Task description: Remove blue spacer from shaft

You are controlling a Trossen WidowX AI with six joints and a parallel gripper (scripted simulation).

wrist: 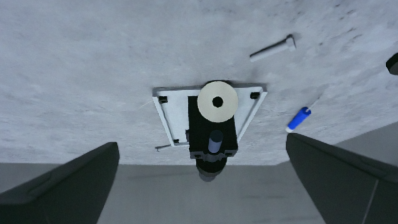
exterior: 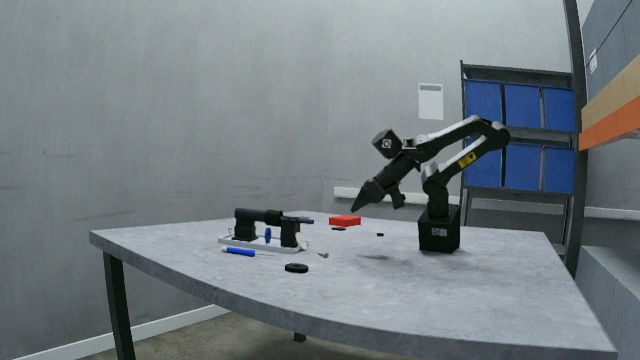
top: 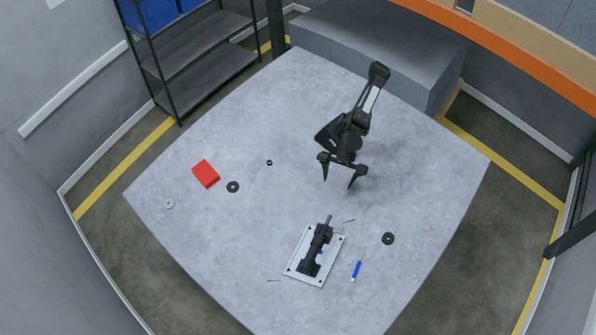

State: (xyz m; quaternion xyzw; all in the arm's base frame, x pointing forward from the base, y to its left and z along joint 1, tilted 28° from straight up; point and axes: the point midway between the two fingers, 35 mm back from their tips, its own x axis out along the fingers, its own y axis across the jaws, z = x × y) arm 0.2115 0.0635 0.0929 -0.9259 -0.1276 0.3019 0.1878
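Observation:
The shaft assembly (top: 316, 251) stands on a white baseplate near the table's front edge, with two black blocks in line. It also shows in the side view (exterior: 265, 227). The shaft's end (top: 329, 219) sticks out of the block nearer my arm. A blue spacer (exterior: 268, 234) stands between the two blocks. A cream disc (wrist: 217, 101) leans against the near block's face. My gripper (top: 339, 182) (exterior: 356, 206) is open and empty. It hangs in the air well away from the assembly, towards my base. In the wrist view both fingers frame the assembly from a distance.
A blue marker (top: 356, 271), a black washer (top: 386, 240) and a small screw (top: 348, 221) lie right of the baseplate. A red block (top: 205, 173), two black washers (top: 232, 186) and a white washer (top: 169, 203) lie at the left. A shelf rack stands beyond the table.

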